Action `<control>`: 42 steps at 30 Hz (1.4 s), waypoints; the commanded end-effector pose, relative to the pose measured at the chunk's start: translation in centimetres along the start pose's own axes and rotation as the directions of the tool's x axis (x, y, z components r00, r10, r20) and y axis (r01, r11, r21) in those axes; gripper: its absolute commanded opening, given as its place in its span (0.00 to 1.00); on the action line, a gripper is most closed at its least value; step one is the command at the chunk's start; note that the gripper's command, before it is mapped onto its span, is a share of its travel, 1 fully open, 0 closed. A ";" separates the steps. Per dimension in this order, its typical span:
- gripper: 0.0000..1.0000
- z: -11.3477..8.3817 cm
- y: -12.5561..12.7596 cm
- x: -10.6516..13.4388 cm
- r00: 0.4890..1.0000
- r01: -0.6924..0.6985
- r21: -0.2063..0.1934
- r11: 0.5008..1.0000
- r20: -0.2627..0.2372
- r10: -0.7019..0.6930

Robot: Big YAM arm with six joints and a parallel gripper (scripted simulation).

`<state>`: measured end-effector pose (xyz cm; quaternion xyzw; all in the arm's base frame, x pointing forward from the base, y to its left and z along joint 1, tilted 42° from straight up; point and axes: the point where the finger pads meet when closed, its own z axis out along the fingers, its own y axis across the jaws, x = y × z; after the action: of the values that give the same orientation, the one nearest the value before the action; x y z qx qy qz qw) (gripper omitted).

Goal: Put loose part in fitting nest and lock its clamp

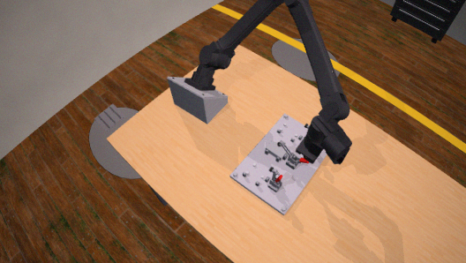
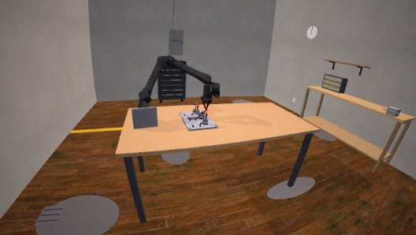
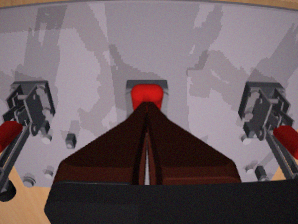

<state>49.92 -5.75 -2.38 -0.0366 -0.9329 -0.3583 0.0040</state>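
We have the black gripper (image 1: 307, 152) (image 2: 206, 107) (image 3: 147, 111) over the pale grey metal fixture plate (image 1: 287, 196) (image 2: 202, 128) (image 3: 150, 30) on the light wooden surface (image 1: 176, 152) (image 2: 244, 134). Its fingers are together with nothing between them, their tips at the red rounded handle (image 1: 304, 161) (image 2: 206, 110) (image 3: 147, 95) of the middle clamp; we cannot tell whether they touch it. The dark grey elongated part (image 1: 273, 154) (image 2: 192, 117) appears to lie on the plate by that clamp; its exact seating is too small for us to judge.
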 end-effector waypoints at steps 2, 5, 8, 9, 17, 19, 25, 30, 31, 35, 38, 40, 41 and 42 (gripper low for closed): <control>0.00 0.3 0.3 -0.1 1.000 0.004 -0.001 1.000 0.005 -0.004; 0.00 0.3 0.3 -0.1 1.000 0.004 -0.001 1.000 0.005 -0.004; 0.00 0.3 0.3 -0.1 1.000 0.004 -0.001 1.000 0.005 -0.004; 0.00 0.3 0.3 -0.1 1.000 0.004 -0.001 1.000 0.005 -0.004; 0.00 0.3 0.3 -0.1 1.000 0.004 -0.001 1.000 0.005 -0.004; 0.00 0.3 0.3 -0.1 1.000 0.004 -0.001 1.000 0.005 -0.004; 0.00 0.7 0.4 -0.1 1.000 0.003 -0.002 1.000 -0.001 -0.003; 0.00 0.9 0.1 0.0 1.000 -0.003 -0.003 1.000 -0.001 0.003; 0.00 0.9 0.1 0.0 1.000 -0.002 -0.003 1.000 -0.002 0.001; 0.00 0.9 0.1 0.0 1.000 -0.001 -0.003 1.000 -0.003 0.001; 0.00 0.9 0.1 0.0 1.000 -0.001 -0.003 1.000 -0.002 0.001; 0.00 0.9 0.1 0.0 1.000 -0.001 -0.003 1.000 -0.002 0.001; 0.00 0.9 0.1 0.0 1.000 -0.001 -0.003 1.000 -0.002 0.001; 0.00 0.9 0.1 0.0 1.000 -0.001 -0.003 1.000 -0.002 0.001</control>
<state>49.87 -5.60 -2.51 -0.0367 -0.9328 -0.3584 0.0038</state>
